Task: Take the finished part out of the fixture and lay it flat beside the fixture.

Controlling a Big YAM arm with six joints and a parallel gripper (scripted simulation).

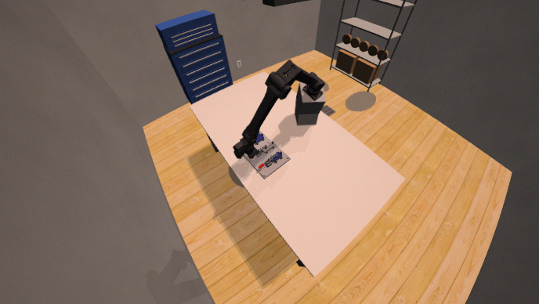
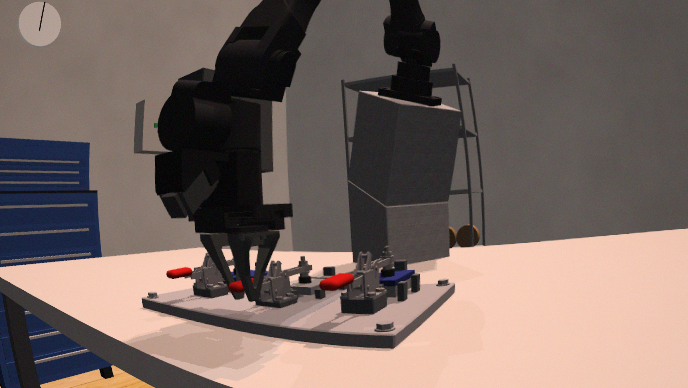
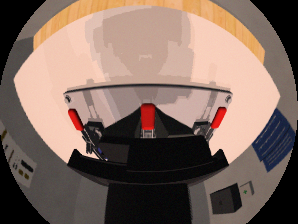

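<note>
The grey fixture plate [image 2: 300, 312] lies near the table's edge and carries three toggle clamps with red handles. My gripper [image 2: 245, 294] points down over the middle clamp and is shut on its red handle [image 2: 236, 286], which also shows between the fingers in the wrist view [image 3: 147, 117]. The left handle [image 2: 179, 272] and the right handle [image 2: 336, 281] are free. One blue blank [image 2: 397, 276] sits under the right clamp. The other blue blank [image 2: 252, 274] is mostly hidden behind my fingers. A pale grey part [image 2: 307, 289] lies in the middle station; I cannot see its slot.
The arm's grey pedestal [image 2: 402, 175] stands behind the fixture. A blue tool cabinet [image 1: 196, 55] stands off the table's far corner and a shelf rack [image 1: 368, 39] in the room's back. The table edge runs close along the fixture's near left side.
</note>
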